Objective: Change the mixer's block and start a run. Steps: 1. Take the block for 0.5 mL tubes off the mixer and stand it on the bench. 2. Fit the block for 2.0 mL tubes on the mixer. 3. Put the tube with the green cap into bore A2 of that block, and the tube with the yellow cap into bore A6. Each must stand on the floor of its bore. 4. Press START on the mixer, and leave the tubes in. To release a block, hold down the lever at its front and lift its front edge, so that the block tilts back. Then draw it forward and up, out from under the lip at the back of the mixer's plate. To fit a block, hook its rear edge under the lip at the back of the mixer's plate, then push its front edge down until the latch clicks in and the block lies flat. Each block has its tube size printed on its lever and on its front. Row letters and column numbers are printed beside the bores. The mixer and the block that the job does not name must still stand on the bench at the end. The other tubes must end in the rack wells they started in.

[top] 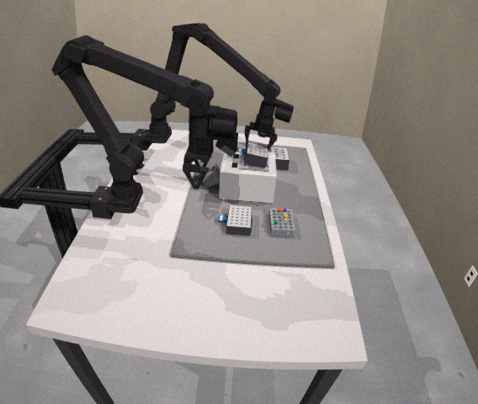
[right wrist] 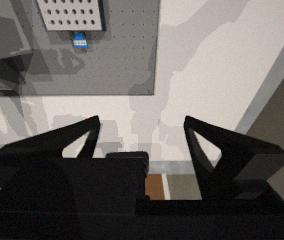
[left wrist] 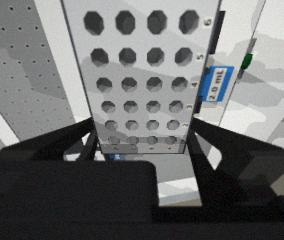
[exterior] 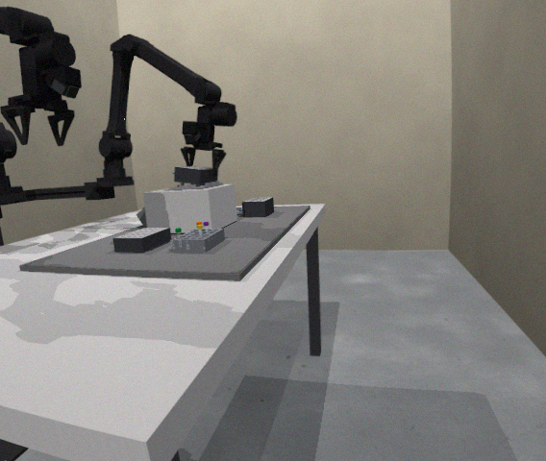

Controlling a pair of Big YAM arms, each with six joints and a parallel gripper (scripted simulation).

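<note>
Left wrist view: my left gripper (top: 260, 140) (exterior: 203, 166) (left wrist: 142, 120) is spread wide, clamped on the 2.0 mL block (top: 256, 154) (exterior: 193, 175) (left wrist: 141, 70), at the mixer's (top: 247, 186) (exterior: 191, 208) plate. My right gripper (top: 196, 184) (exterior: 42, 142) (right wrist: 141, 120) gapes, holding nothing. I judge step 1 done, step 2 underway. The green-capped tube (top: 275, 222) (exterior: 178, 230) and yellow-capped tube (top: 285, 215) (exterior: 200, 227) still need moving from the rack (top: 282, 231) (exterior: 191, 245); START comes last.
</note>
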